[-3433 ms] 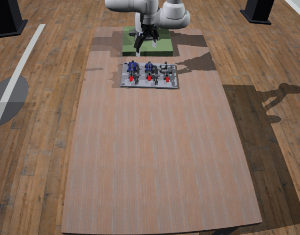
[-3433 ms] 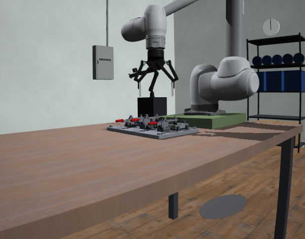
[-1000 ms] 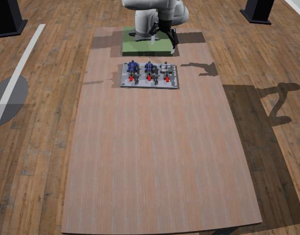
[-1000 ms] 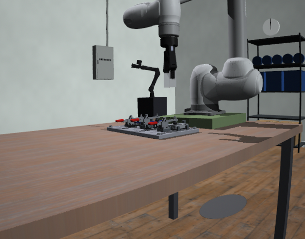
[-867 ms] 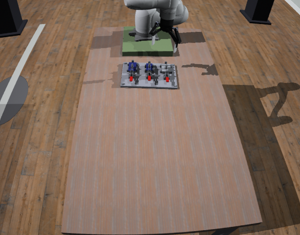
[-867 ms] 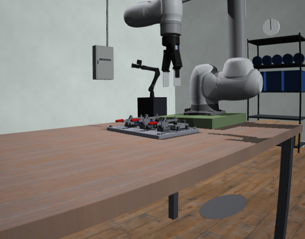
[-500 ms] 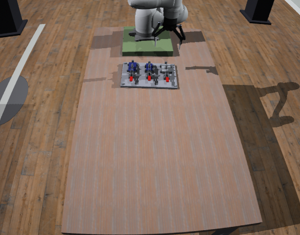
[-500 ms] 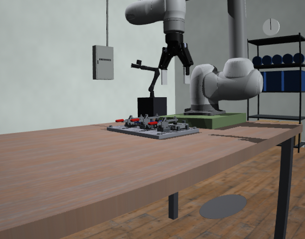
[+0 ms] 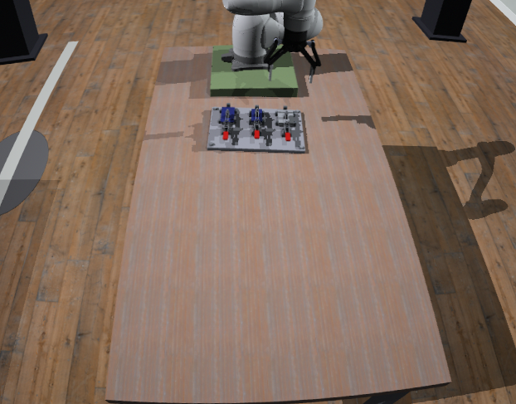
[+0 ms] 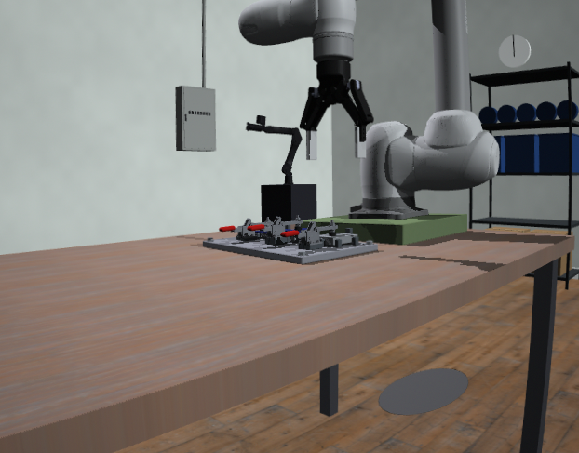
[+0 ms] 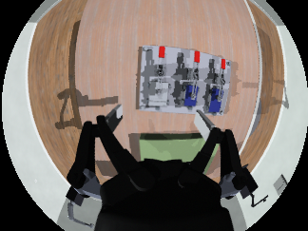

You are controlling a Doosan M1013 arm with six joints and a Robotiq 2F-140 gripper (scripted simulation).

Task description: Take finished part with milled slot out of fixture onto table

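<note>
Here's the fixture (image 9: 257, 145), a flat grey plate sitting on the wooden surface (image 9: 275, 260), just in front of the green base block (image 9: 253, 82) that carries the arm. Three nests run across it in a row. From the top view, the finished part (image 9: 286, 119) sits in the right-hand nest: pale grey, bare-metal look, blocky, matching the plate around it. The slot itself is too small to make out. Beside it, the two blanks, one in the middle nest (image 9: 256, 116) and one in the left nest (image 9: 229, 115), stand out in deep blue. Each nest has a dark grey clamp with a bright red handle tip; the one by the finished part (image 9: 287, 136) points toward the near edge of the plate, like the other two. From the side the red handles lie low and roughly level above the plate.

Now the claw (image 10: 336, 150): it hangs high in the air, well above the surface, over the green block and behind the fixture. Its black linkage fingers are spread wide, pale flat pads (image 10: 312, 146) pointing straight down, nothing between them. The wrist view confirms it, both fingers splayed to either side with the fixture plate (image 11: 148, 104) framed in the gap beyond.

The surface is reddish-brown wood grain with long streaks, smooth and matte. The arm's shells are rounded, light grey.
</note>
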